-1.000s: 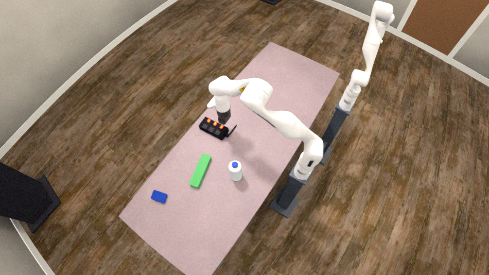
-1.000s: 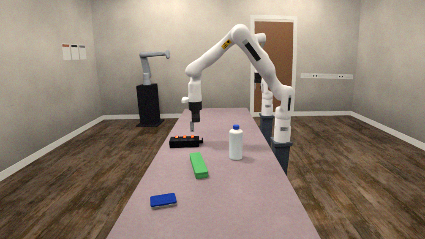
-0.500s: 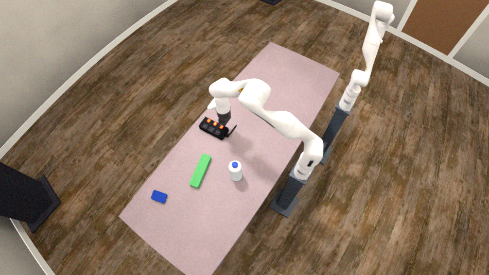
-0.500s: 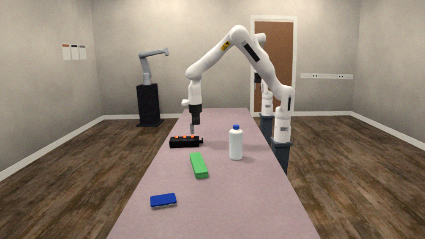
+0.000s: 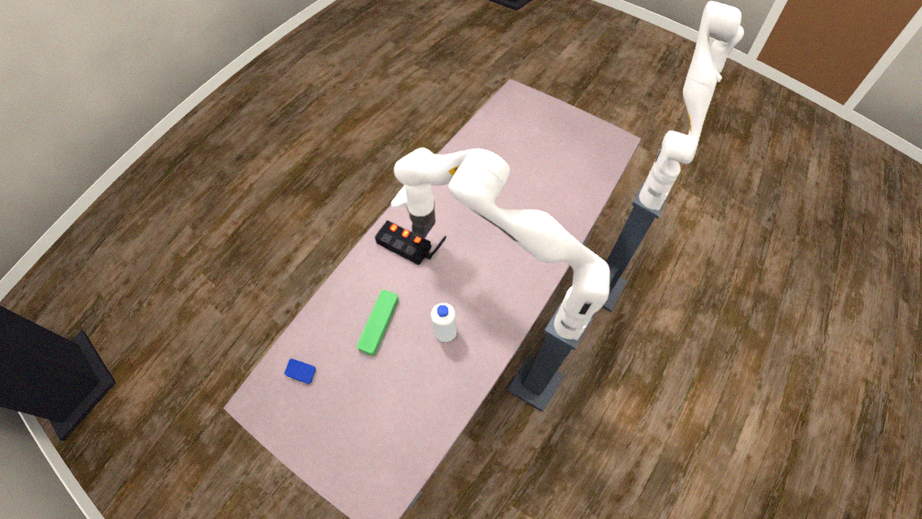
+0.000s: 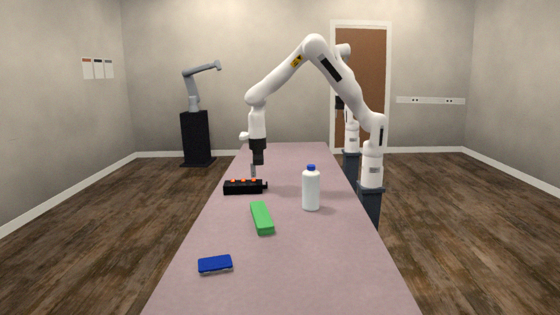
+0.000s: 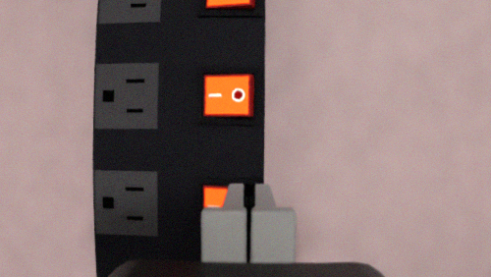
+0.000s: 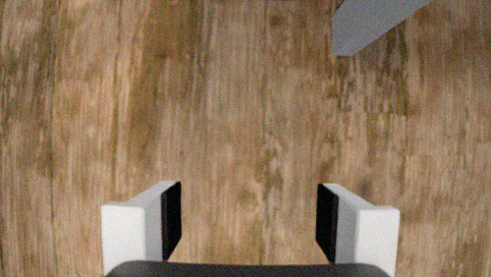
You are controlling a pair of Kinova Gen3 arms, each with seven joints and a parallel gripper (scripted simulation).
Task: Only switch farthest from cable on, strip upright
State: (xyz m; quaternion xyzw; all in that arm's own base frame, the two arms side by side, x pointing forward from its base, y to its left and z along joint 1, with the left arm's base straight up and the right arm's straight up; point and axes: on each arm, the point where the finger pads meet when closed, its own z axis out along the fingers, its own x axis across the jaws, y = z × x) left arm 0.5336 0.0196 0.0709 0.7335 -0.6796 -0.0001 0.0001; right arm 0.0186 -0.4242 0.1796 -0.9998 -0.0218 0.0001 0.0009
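Observation:
The black power strip (image 5: 420,257) (image 6: 242,190) (image 7: 182,152) lies right way up, its cable (image 5: 439,246) at the end nearer the robot bases. Three switches glow orange: the far one (image 5: 393,227) (image 6: 232,180) (image 7: 230,2), the middle one (image 5: 405,233) (image 6: 242,180) (image 7: 218,105) and the one nearest the cable (image 6: 253,180) (image 7: 212,195). My left gripper (image 6: 253,176) (image 7: 248,211) is shut and empty, pointing down just above the cable-side switch and hiding its O side in the wrist view. Contact cannot be told. My right gripper (image 8: 248,212) is open and empty over the floor, away from the table.
A green block (image 5: 378,322) (image 6: 261,217) lies near the strip. A white bottle (image 5: 444,325) (image 6: 310,190) with a blue cap stands nearer the robot bases. A blue box (image 5: 300,370) (image 6: 215,264) lies farther along the pink table (image 5: 360,445) (image 6: 313,270), near its edge.

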